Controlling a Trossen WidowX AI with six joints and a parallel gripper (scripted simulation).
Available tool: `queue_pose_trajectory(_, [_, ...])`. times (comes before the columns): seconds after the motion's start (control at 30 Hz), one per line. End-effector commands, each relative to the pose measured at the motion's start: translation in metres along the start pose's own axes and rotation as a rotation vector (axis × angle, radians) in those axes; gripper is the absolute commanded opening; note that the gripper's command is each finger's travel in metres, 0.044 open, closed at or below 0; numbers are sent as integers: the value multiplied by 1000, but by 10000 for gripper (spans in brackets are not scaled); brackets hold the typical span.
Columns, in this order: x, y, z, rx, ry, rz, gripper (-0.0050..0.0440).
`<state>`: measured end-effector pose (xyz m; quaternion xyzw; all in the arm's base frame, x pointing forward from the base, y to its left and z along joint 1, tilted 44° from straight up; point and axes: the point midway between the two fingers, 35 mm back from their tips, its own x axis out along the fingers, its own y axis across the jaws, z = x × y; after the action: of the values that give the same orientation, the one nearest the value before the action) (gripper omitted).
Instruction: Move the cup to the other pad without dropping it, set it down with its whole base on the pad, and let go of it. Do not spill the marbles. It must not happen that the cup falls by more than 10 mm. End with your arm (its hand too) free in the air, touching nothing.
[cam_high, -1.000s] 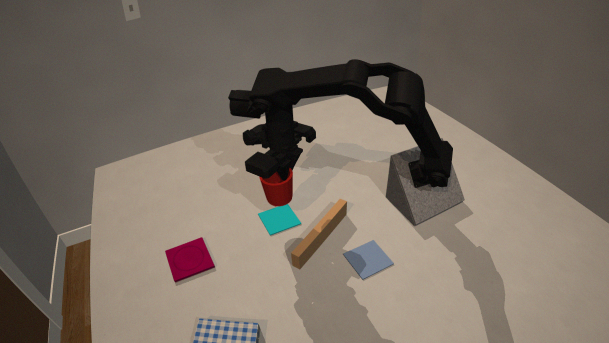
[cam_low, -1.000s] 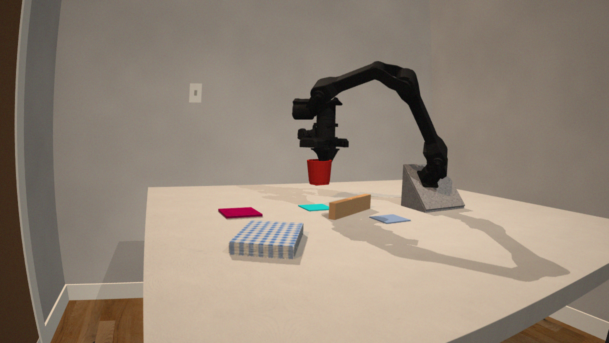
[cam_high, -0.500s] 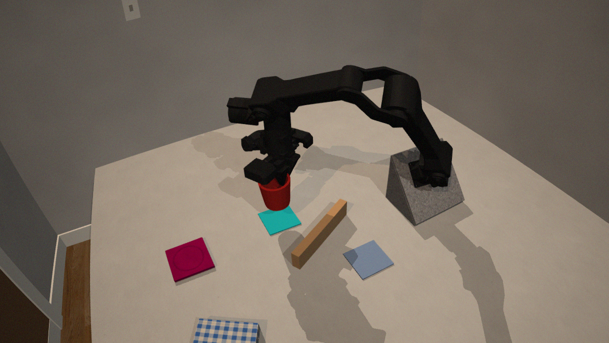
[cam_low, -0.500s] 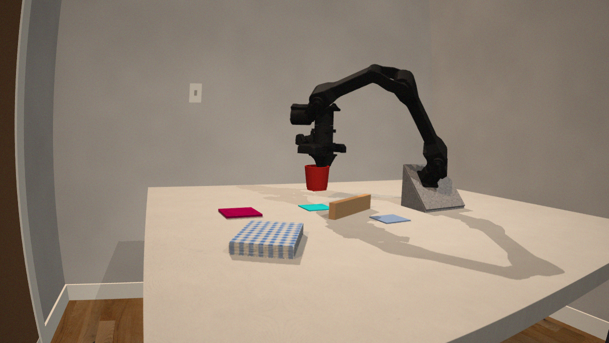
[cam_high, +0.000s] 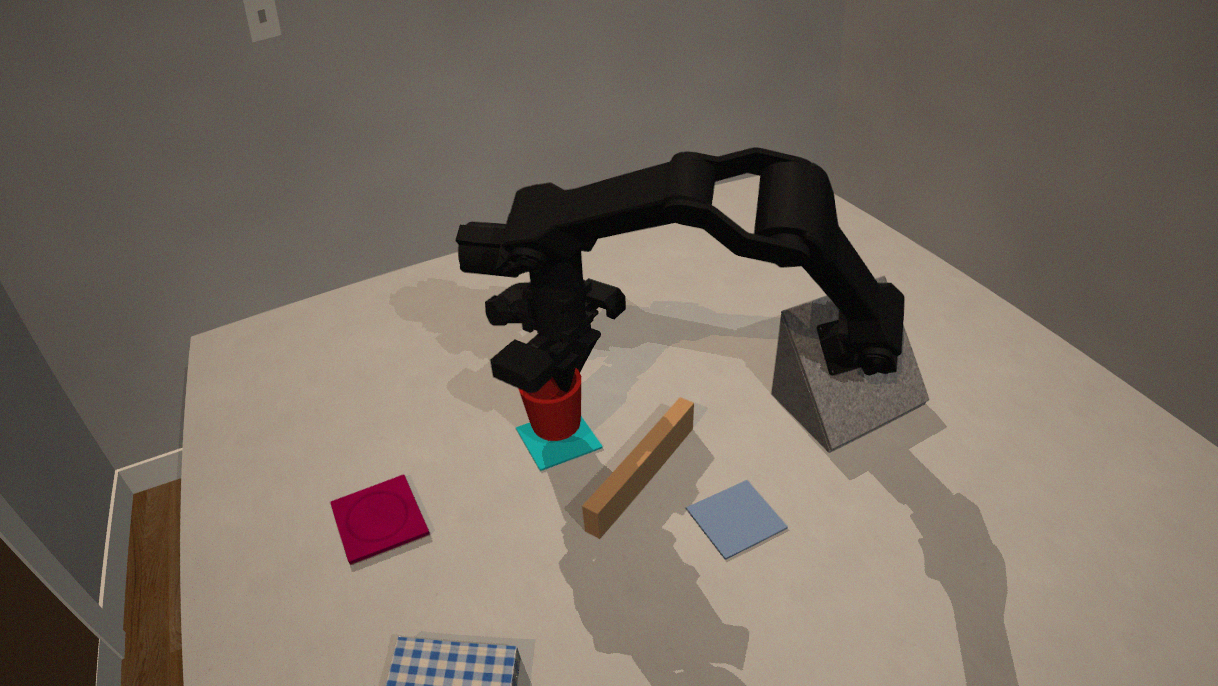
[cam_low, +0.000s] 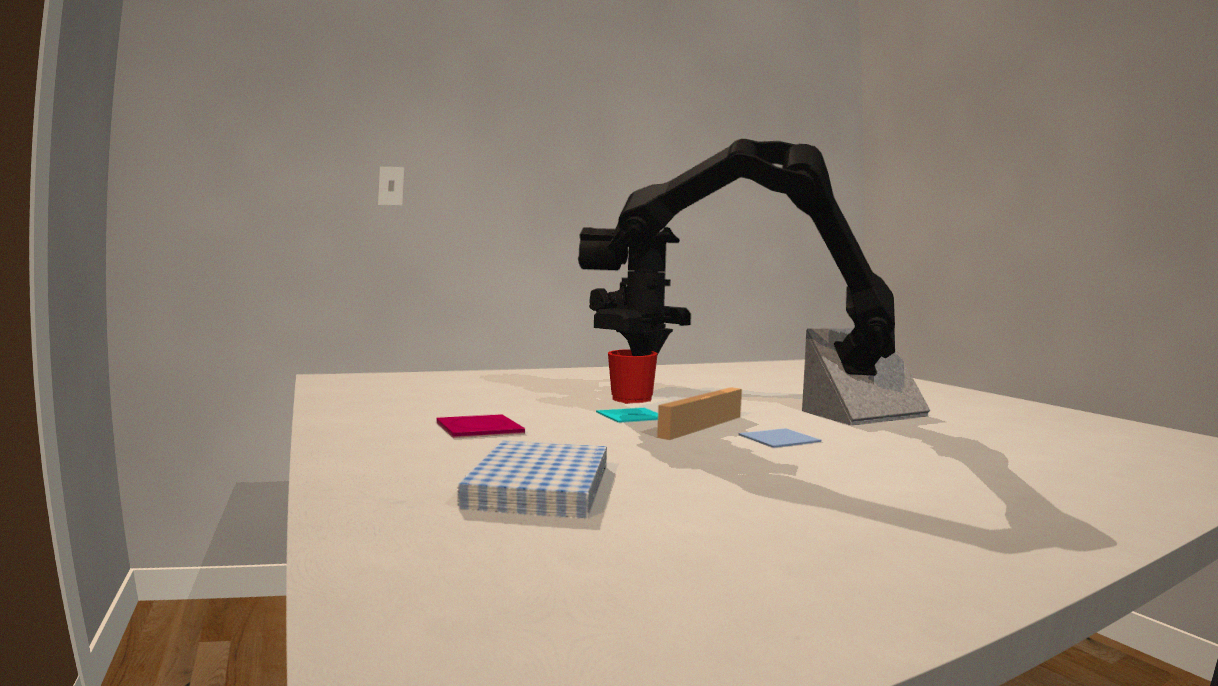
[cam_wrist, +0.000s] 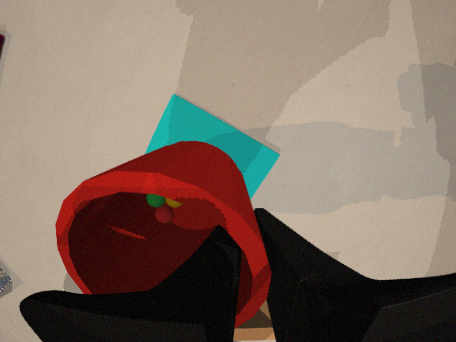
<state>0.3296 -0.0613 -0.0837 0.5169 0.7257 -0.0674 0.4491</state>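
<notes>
My gripper (cam_high: 558, 366) is shut on the rim of a red cup (cam_high: 552, 411) and holds it upright just above a teal pad (cam_high: 559, 443). In the exterior view the cup (cam_low: 632, 374) hangs a little above the teal pad (cam_low: 628, 415), with a small gap under its base. In the wrist view my gripper (cam_wrist: 246, 217) pinches the cup's wall (cam_wrist: 160, 223), one finger inside. Three marbles (cam_wrist: 163, 205), green, yellow and red, lie at the cup's bottom. The teal pad (cam_wrist: 220, 143) shows behind the cup. A light blue pad (cam_high: 736, 518) lies to the right.
A wooden block (cam_high: 639, 466) lies between the teal and blue pads. A magenta pad (cam_high: 379, 517) lies to the left. A blue checked cloth pile (cam_high: 453, 661) sits at the front edge. The arm's grey base (cam_high: 848, 374) stands at the right.
</notes>
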Motion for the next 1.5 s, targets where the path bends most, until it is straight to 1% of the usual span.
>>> queue_pose_trajectory(0.0, [6, 3, 0, -1, -9, 8, 0])
queue_pose_trajectory(0.13, [12, 2, 0, -1, -8, 9, 0])
queue_pose_trajectory(0.77, [9, 4, 1, -12, -15, 6, 0])
queue_pose_trajectory(0.93, [9, 4, 1, -12, -15, 6, 120])
queue_pose_trajectory(0.97, [9, 4, 1, -12, -15, 6, 128])
queue_pose_trajectory(1.33, [6, 4, 1, -11, -15, 6, 128])
queue_pose_trajectory(1.47, [-2, 4, 1, -9, -15, 6, 128])
